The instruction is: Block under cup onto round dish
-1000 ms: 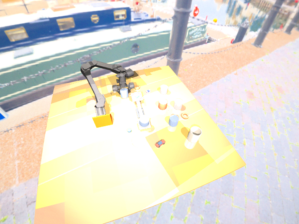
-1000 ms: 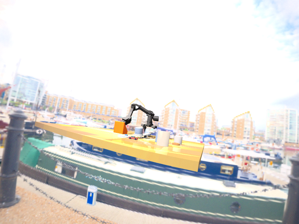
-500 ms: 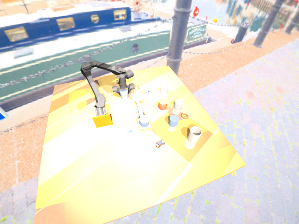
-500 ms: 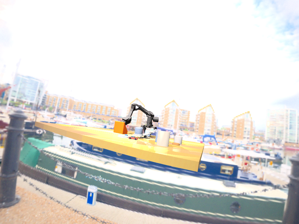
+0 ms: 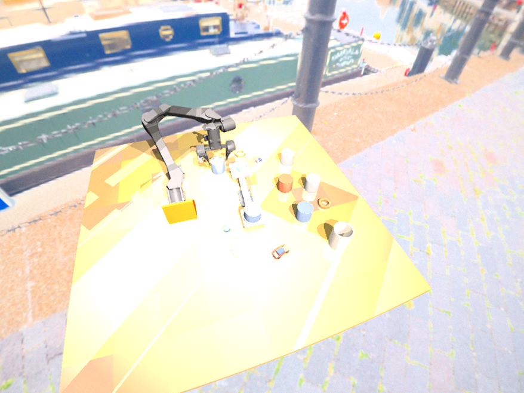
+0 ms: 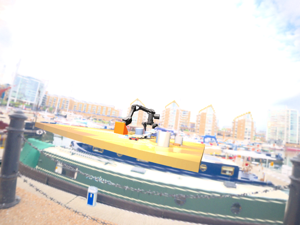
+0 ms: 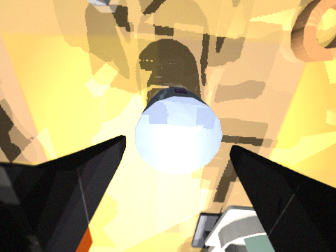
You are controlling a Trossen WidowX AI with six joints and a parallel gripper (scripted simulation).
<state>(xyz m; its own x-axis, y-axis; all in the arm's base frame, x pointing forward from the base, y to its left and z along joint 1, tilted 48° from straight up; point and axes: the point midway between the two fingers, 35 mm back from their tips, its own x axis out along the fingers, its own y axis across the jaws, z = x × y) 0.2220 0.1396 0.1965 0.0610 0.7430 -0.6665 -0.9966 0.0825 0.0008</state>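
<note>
Beside the balance's far end: pale blue cup standing on the yellow table, released. Gripper directly above it, fingers spread wide, holding nothing. Block: not visible. Second cup on the balance's near end. Risk: rising fingers clipping the freed cup's rim, toppling it. Open room lies left; cylinders crowd the right.

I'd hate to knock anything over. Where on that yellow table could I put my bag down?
The widest free stretch is the near half of the table, below the toy car. The strip left of the orange arm base also looks free. Avoid the middle and right: balance, cups and rings crowd there, with the open gripper over one blue cup.
</note>
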